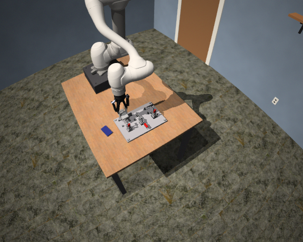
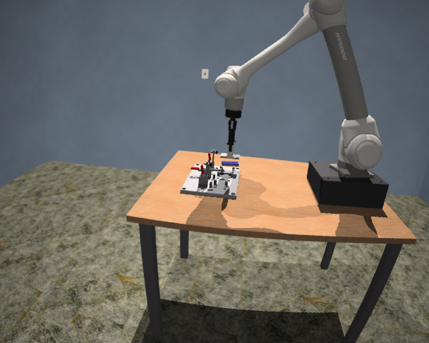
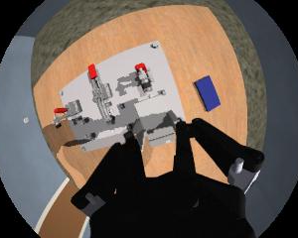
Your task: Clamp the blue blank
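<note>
Grey finished part (image 3: 160, 137) clamped between my gripper (image 3: 156, 122) fingers, above the fixture plate's (image 1: 156, 125) edge; blue blank (image 1: 106, 130) lies well apart on the table (image 1: 94, 109).

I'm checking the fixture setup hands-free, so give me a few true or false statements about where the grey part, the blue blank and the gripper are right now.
1. The black two-finger gripper is shut on the grey metal finished part. True.
2. The flat blue rectangular blank lies in a nest on the grey fixture plate. False: it lies on the wooden table, beside the plate.
3. The finished part is held above the plate's edge. True.
4. All three red clamp handles point the same way. False: one lies flatter than the other two.
</note>
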You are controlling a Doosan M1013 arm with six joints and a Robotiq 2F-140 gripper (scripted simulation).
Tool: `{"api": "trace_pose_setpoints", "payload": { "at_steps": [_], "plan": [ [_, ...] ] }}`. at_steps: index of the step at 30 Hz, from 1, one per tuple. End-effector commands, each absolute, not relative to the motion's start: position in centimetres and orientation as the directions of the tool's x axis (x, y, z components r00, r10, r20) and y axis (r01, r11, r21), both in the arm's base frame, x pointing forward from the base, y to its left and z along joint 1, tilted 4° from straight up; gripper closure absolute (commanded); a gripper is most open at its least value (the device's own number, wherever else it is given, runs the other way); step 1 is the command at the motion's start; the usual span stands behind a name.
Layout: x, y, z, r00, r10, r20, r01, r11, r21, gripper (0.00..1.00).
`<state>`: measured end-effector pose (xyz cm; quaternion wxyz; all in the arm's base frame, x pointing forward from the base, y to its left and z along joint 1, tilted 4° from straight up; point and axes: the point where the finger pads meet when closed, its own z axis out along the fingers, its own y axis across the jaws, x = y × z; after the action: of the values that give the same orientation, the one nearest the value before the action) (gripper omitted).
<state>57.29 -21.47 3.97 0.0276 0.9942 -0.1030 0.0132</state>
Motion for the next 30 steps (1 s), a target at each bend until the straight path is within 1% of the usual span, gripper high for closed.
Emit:
{"api": "trace_pose_setpoints", "payload": {
  "at_steps": [1, 30],
  "plan": [
    [57.25, -21.45, 4.14, 0.978, -0.204, 0.032, -0.205, -0.977, 0.052, 1.00],
    [57.33, -21.08, 4.13, 0.976, -0.214, 0.033, -0.215, -0.975, 0.052, 1.00]
  ]
}}
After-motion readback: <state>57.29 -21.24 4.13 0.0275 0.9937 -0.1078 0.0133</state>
